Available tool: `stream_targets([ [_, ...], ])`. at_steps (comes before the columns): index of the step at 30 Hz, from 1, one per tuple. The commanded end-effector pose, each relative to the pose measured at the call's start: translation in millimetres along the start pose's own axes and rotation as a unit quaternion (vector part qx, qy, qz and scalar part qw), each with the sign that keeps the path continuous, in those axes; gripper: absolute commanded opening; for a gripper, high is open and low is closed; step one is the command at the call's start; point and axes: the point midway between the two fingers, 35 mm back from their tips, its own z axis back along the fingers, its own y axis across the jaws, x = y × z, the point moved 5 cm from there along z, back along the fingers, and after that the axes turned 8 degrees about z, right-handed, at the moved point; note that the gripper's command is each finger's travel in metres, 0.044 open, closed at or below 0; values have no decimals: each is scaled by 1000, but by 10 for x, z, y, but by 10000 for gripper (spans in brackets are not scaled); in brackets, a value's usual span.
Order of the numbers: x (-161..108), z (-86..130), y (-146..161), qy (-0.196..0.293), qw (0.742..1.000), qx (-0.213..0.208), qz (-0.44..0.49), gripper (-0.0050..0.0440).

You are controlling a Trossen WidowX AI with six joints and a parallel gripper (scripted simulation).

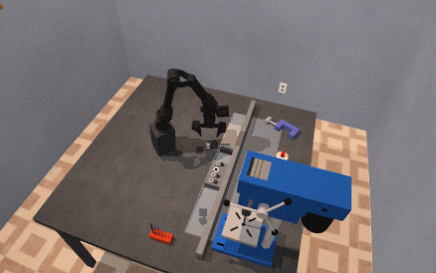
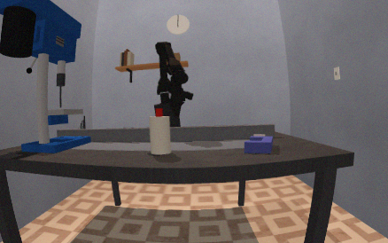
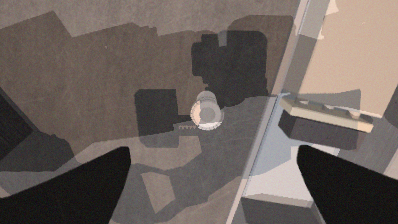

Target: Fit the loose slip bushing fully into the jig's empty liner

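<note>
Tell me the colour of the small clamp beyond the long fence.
Purple clamp; clearest in the top view.
</note>
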Motion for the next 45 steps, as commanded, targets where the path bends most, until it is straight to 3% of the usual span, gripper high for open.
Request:
stream_targets([
  [1,-12,-108,17,-3,995,0,104,440],
  [11,-13,-234,32,-3,960,0,278,440],
  [25,-15,-274,25,-2,960,0,281,440],
  [45,-13,-563,18,-2,960,-1,281,440],
])
